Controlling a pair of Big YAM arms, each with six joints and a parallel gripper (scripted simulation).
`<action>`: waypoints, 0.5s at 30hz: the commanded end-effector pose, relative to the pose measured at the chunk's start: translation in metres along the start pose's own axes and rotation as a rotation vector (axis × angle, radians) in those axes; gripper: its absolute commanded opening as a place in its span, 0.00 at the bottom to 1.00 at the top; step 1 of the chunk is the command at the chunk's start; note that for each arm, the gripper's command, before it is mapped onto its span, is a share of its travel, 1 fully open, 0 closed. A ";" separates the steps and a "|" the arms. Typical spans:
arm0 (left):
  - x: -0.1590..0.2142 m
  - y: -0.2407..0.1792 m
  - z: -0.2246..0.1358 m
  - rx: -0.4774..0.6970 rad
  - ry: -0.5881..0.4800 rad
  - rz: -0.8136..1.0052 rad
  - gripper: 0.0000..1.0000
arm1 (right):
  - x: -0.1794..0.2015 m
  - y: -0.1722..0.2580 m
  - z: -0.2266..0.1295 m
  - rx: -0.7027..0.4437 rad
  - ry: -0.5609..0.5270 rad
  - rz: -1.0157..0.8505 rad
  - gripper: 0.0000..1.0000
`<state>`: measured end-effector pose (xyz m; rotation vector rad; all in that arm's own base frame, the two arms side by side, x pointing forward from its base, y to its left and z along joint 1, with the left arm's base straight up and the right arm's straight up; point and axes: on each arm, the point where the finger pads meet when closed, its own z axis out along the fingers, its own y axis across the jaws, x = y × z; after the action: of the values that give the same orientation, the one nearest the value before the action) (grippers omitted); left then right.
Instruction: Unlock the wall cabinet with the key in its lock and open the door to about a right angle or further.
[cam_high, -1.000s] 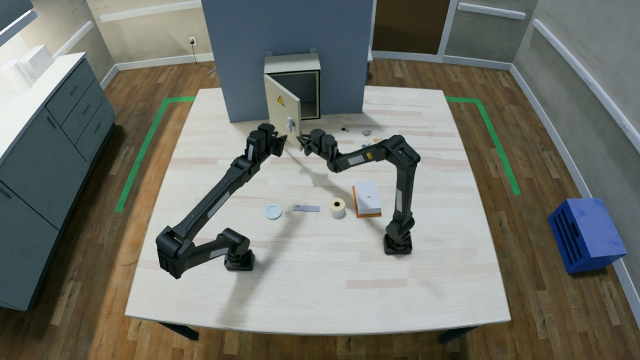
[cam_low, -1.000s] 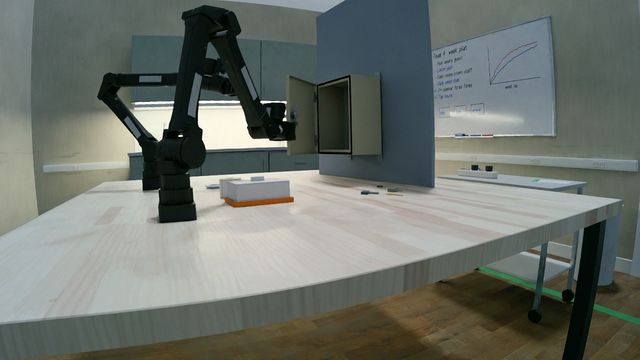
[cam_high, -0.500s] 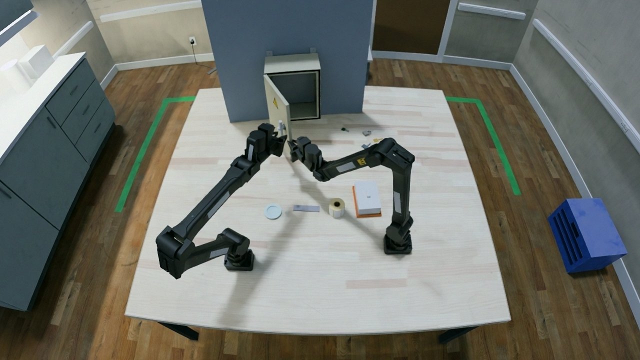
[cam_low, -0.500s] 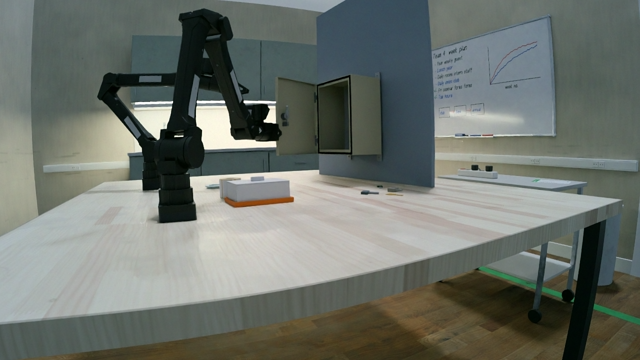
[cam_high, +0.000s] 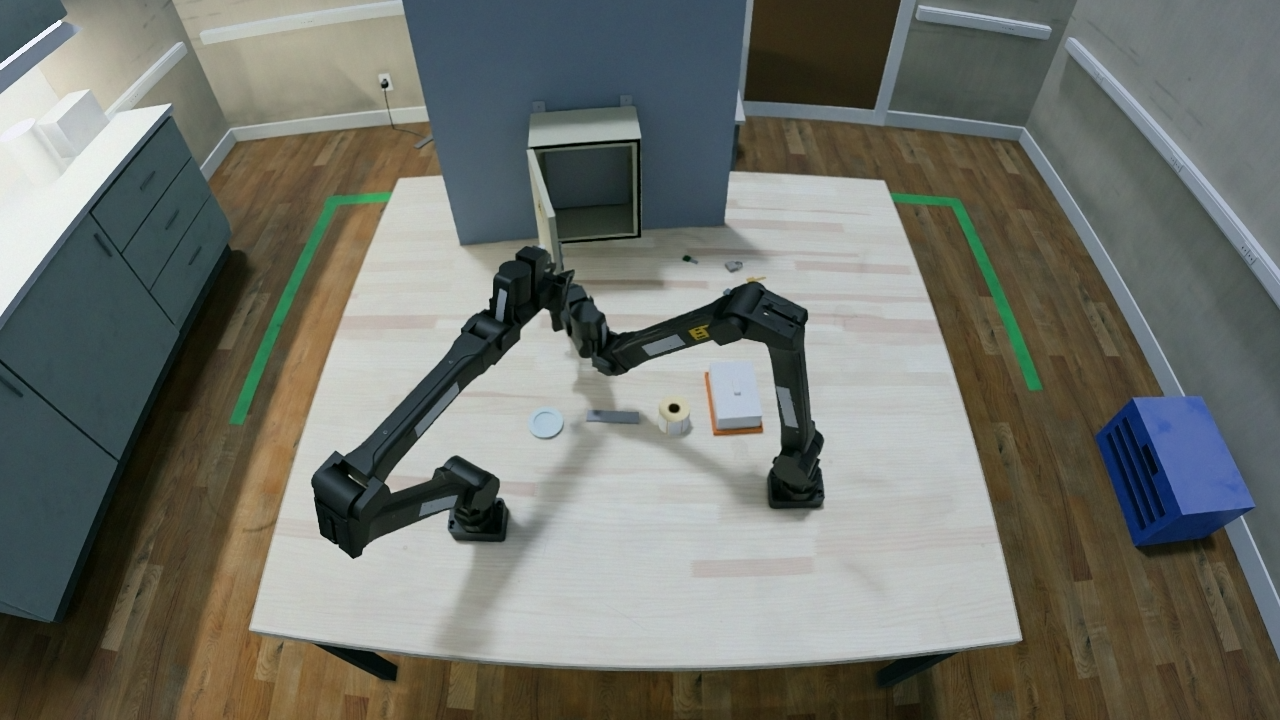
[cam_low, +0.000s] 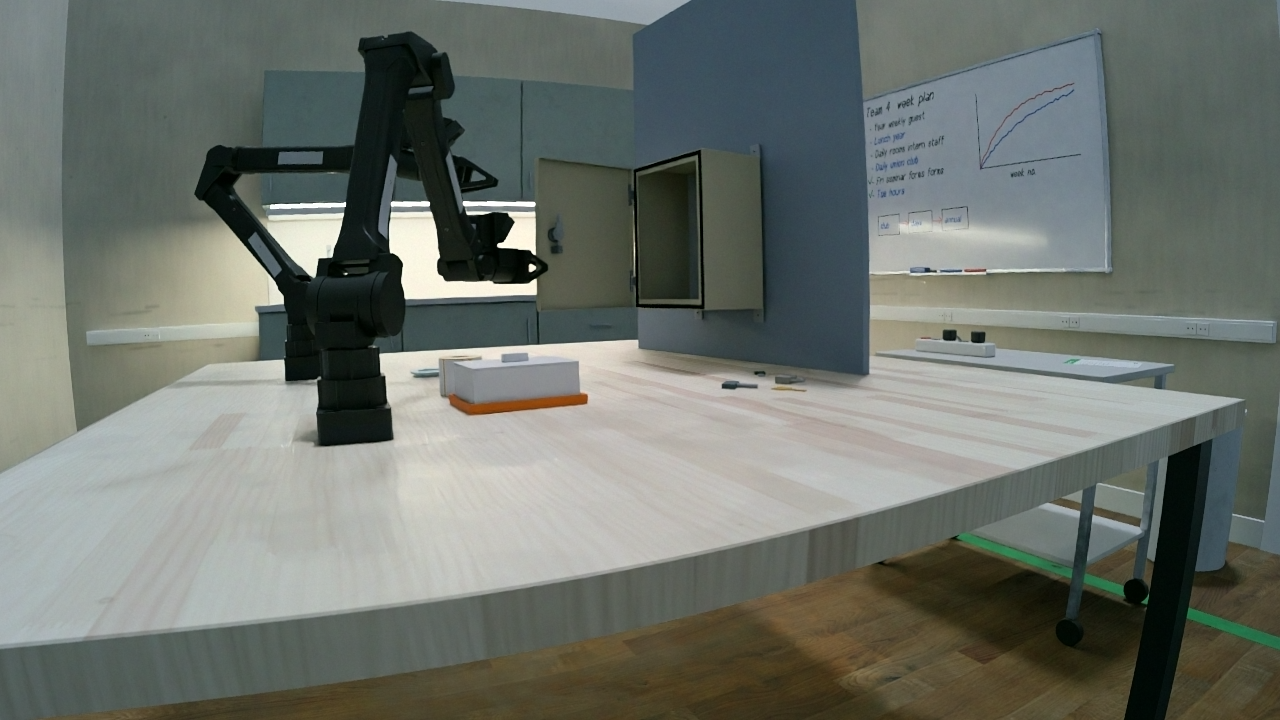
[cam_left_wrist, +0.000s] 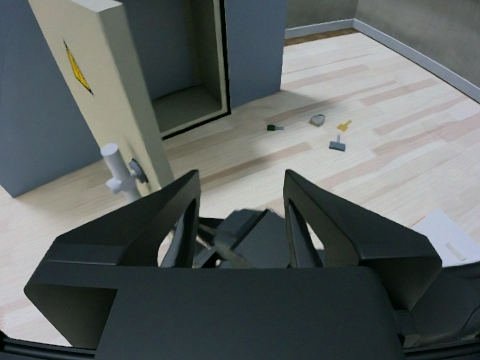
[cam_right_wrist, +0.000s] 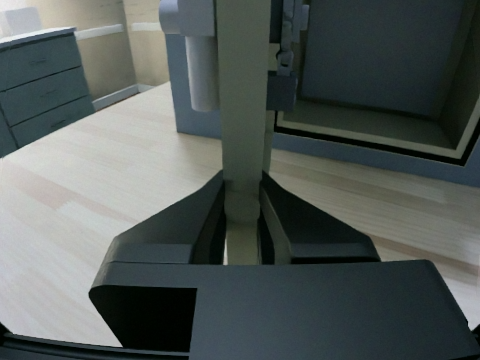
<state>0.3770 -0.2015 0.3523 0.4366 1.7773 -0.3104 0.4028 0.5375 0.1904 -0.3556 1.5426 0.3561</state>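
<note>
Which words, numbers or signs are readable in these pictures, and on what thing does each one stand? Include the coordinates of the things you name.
Whiteboard (cam_low: 1029, 210), heading: "Team 4 week plan"
Whiteboard, in the list: "Lunch year"
Whiteboard, under the graph: "week no."
Other list lines and three boxed words: too small to quote surely.
Cabinet door (cam_high: 543, 205) (cam_low: 583, 250) (cam_left_wrist: 117, 85) (cam_right_wrist: 245, 100): yellow sign (cam_left_wrist: 77, 70), too slanted to read.
Right arm (cam_high: 648, 346) (cam_low: 362, 197): yellow mark (cam_high: 698, 332), unreadable.

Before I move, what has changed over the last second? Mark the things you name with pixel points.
The cream metal cabinet door (cam_high: 542, 201) (cam_low: 581, 232) (cam_left_wrist: 100, 60) (cam_right_wrist: 245, 100) swung wider, leftward in the top view. The right gripper (cam_high: 561, 304) (cam_low: 542, 266) (cam_left_wrist: 171, 220) (cam_right_wrist: 241, 180) moved with it, fingers shut on its edge. The white box (cam_high: 736, 394) (cam_low: 514, 380) (cam_left_wrist: 445, 235) stayed put.
</note>
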 end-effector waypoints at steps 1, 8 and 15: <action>-0.021 0.003 -0.003 -0.006 -0.041 0.000 0.43 | -0.007 0.023 0.010 0.010 -0.012 0.003 0.07; -0.021 0.003 -0.003 -0.006 -0.041 0.000 0.43 | -0.007 0.046 0.014 0.106 -0.011 0.004 0.07; -0.021 0.003 -0.003 -0.006 -0.041 0.000 0.43 | -0.007 0.045 0.020 0.141 -0.011 0.004 0.07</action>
<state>0.3770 -0.2015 0.3523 0.4366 1.7773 -0.3104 0.3936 0.5778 0.1903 -0.2550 1.5568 0.2557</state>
